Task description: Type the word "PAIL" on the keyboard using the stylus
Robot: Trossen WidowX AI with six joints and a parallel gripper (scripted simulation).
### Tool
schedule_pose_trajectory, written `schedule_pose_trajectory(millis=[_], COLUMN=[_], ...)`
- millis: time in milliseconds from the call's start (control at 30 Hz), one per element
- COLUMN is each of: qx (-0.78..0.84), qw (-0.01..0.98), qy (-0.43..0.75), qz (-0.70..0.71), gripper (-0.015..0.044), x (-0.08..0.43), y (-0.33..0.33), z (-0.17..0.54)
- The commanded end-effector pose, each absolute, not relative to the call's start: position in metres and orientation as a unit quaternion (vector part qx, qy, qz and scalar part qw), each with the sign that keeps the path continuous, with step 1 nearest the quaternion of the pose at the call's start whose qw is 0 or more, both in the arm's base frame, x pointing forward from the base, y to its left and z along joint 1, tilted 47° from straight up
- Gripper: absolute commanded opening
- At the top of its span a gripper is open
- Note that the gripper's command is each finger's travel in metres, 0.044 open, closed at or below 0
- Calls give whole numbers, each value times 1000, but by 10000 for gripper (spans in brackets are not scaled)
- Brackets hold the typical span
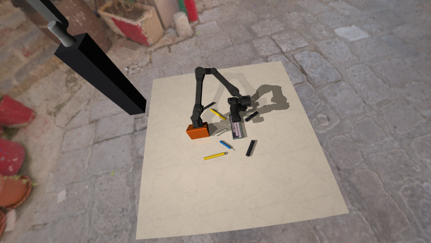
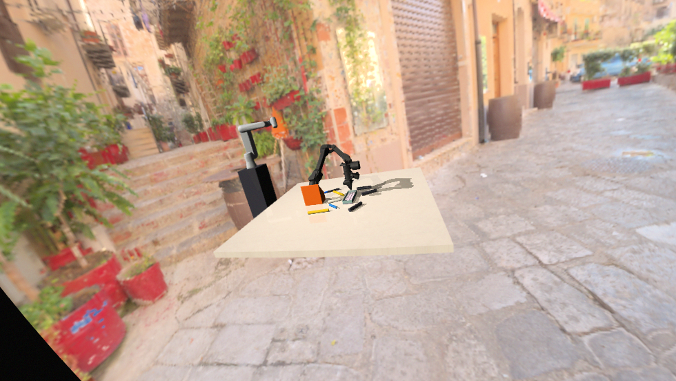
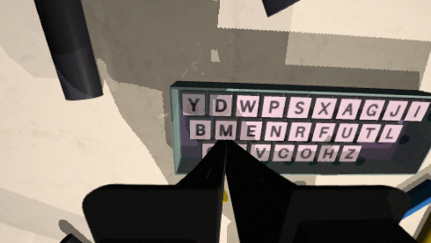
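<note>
Black gripper fingers fully shut on nothing, right over the dark-cased, pink-keyed keyboard. Slim blue pale-tipped pen, probably the stylus, around 7 o'clock from them in the top view, lying 10-to-4, so gotta open up and twist to match

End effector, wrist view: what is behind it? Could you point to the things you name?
Part of the keyboard [image 1: 237, 132] [image 2: 349, 197] [image 3: 378, 164], plus a yellow sliver [image 3: 225, 196] between the fingers [image 1: 236, 118] [image 2: 349, 183]. Bottom-row keys left of V [image 3: 262, 153] are partly covered, letters unreadable; the sliver's object is mostly hidden.
</note>
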State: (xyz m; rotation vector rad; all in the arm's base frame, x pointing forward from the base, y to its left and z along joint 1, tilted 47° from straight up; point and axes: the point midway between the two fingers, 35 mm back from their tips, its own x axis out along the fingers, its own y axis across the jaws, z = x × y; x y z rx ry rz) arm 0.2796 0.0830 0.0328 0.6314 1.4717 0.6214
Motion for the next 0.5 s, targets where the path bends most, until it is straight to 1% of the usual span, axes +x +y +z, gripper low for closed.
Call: schedule_pose_trajectory(millis=[0, 133, 333, 467], qx=[283, 283, 282, 282], qw=[647, 647, 648, 648], qy=[652, 652, 652, 652], qz=[276, 276, 275, 275], gripper=[0, 0, 0, 0], x=[279, 279, 279, 278], y=[84, 82, 37, 36], z=[31, 30, -18, -19])
